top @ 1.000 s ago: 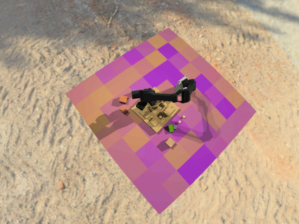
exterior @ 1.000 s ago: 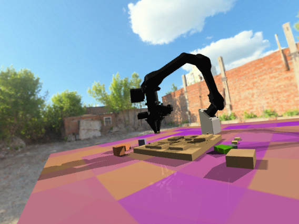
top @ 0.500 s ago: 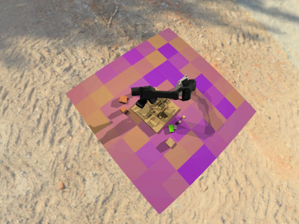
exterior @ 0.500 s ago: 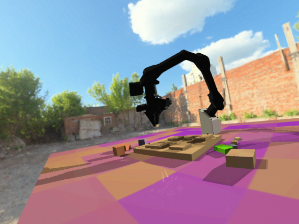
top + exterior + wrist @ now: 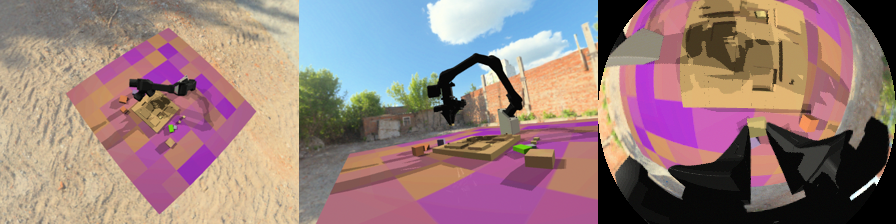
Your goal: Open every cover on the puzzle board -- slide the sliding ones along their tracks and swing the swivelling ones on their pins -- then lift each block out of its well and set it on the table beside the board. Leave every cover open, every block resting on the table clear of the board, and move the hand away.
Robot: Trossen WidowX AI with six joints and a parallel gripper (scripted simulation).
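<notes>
My gripper [image 5: 452,124] [image 5: 757,127] is shut on a small pale yellow block [image 5: 453,124] [image 5: 757,127]. It hangs in the air, past the board's edge in the wrist view; the arm hides the fingertips in the top view. The tan puzzle board [image 5: 157,129] [image 5: 467,154] [image 5: 718,99] lies flat with raised cover plates, among them one cover [image 5: 155,121] [image 5: 479,146]. Arm shadow darkens part of it, so several wells are unclear. A pale piece [image 5: 761,14] shows in a recess. Two small tan blocks [image 5: 183,116] [image 5: 536,138] lie beside the board.
A green block [image 5: 171,128] [image 5: 522,149] and grey block [image 5: 175,127] lie near the board. A larger tan block [image 5: 170,142] [image 5: 539,159] stands farther out. Orange pieces [image 5: 123,99] [image 5: 418,150] [image 5: 808,123] and a lavender block [image 5: 135,92] [image 5: 440,142] lie on the opposite side.
</notes>
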